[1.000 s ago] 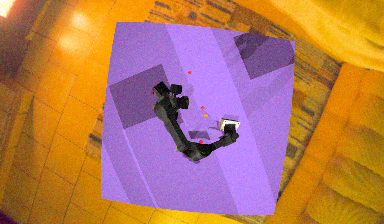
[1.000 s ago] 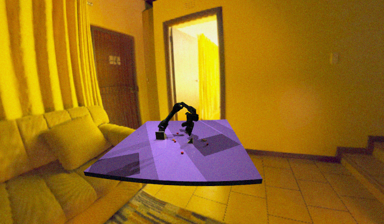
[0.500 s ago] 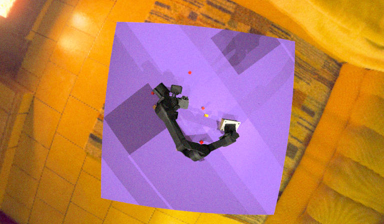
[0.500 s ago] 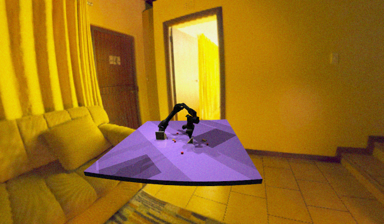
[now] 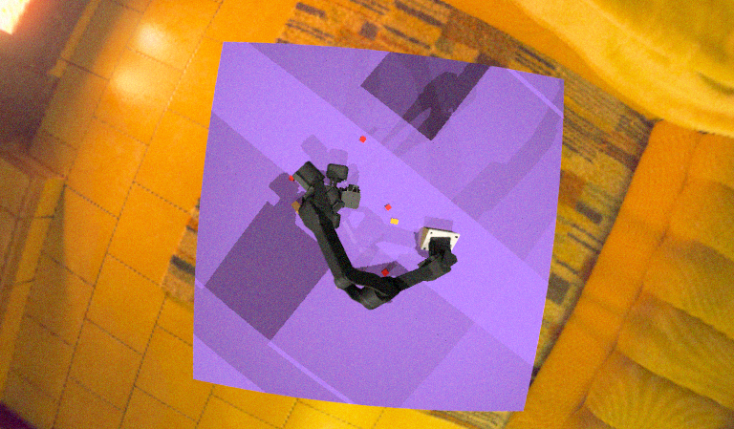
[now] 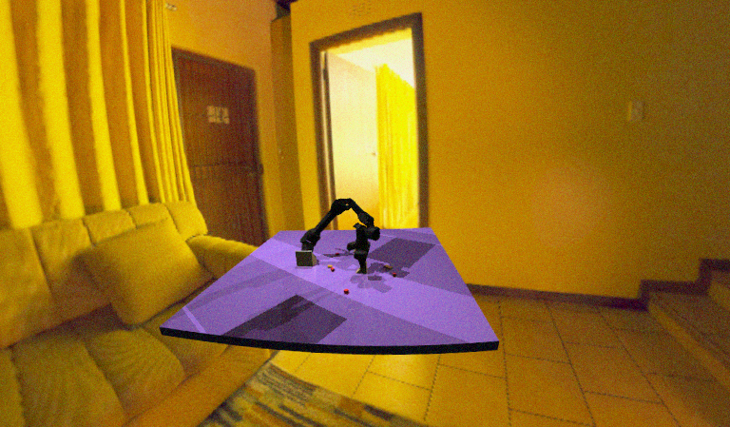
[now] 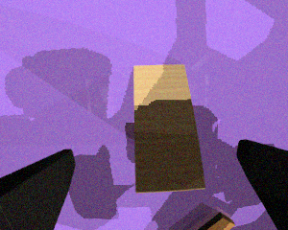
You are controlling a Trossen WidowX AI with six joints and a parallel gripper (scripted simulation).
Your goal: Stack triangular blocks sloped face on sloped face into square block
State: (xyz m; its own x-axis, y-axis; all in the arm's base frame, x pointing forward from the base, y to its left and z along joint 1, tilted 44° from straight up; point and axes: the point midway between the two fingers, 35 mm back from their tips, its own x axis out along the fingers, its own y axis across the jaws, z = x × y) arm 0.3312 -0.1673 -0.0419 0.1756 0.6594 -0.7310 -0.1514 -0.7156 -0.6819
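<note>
One wooden triangular block (image 7: 165,144) lies on the purple table between my fingers in the wrist view, its upper end lit and the rest in shade. A small pale part of this block (image 6: 358,270) shows at my fingertips in the exterior view. My gripper (image 7: 157,153) (image 6: 361,267) is open, low over the block, one finger on each side with a gap to it. Nothing is held. In the top view the hand hides this block. The other triangular block cannot be made out; the arm covers part of the table in the top and exterior views.
Red cubes (image 5: 362,139) (image 5: 388,206) (image 5: 384,272) (image 5: 291,178) lie scattered around. A yellow piece (image 5: 394,221) (image 6: 330,266) lies near one cube. A brown piece (image 5: 295,205) (image 6: 387,266) (image 7: 225,224) lies close beside the hand. The arm's base block (image 6: 305,259) stands on the table.
</note>
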